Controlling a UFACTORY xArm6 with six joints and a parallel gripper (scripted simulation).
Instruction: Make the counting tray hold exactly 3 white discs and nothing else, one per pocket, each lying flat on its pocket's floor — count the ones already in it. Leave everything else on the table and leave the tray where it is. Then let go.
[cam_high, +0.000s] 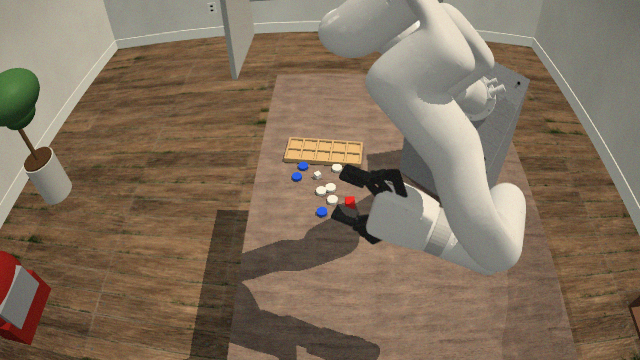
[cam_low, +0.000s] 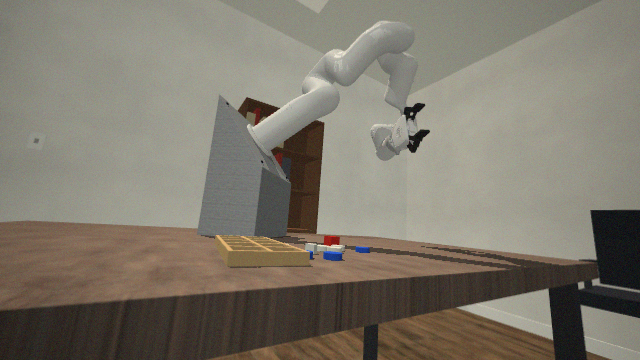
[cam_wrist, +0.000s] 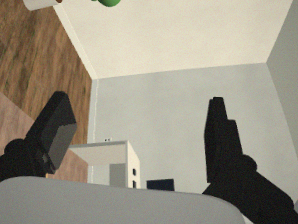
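Exterior | claw (cam_low: 416, 121) fully open, empty | counting tray (cam_low: 260, 251) far below

Room evenly lit, moderately bright, no glare. Top view: the arm (cam_high: 440, 150) throws a hard-edged dark shadow onto the table (cam_high: 300, 300), running toward lower left of frame. Exterior view: thin shadow bands at right on tabletop; walls flat, soft. Wrist view coarse, blocky edges on black fingers.
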